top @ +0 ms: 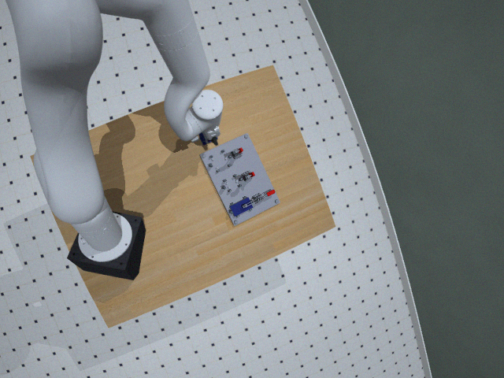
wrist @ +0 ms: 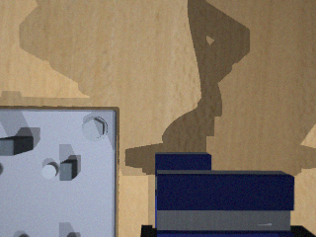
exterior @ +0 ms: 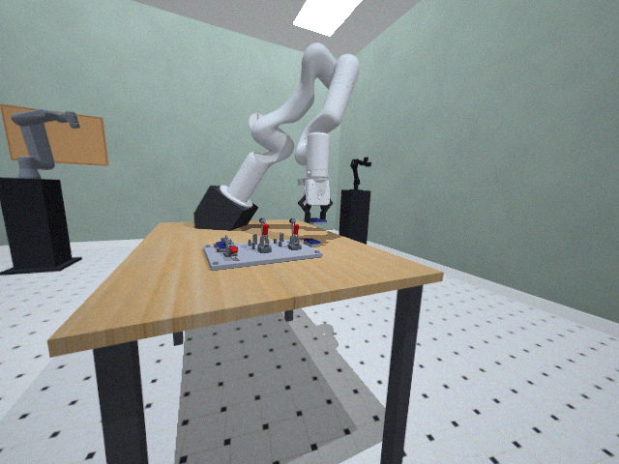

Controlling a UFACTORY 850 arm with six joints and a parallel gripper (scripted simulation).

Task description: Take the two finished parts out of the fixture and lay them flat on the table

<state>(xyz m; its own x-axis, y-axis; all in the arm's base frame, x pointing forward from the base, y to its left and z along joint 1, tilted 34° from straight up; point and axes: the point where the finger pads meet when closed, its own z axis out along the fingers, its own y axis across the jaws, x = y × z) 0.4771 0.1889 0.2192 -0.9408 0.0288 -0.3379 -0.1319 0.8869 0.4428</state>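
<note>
With gripper shut on blue slotted pt, held above table, just off fixture plate. 2nd blue pt on table, near plate edge, below held one. Blank on plate, clamp w/ red handle lying low over it. Obstacles: two raised clamps, pins. Open wood beyond plate's far edges.
</note>
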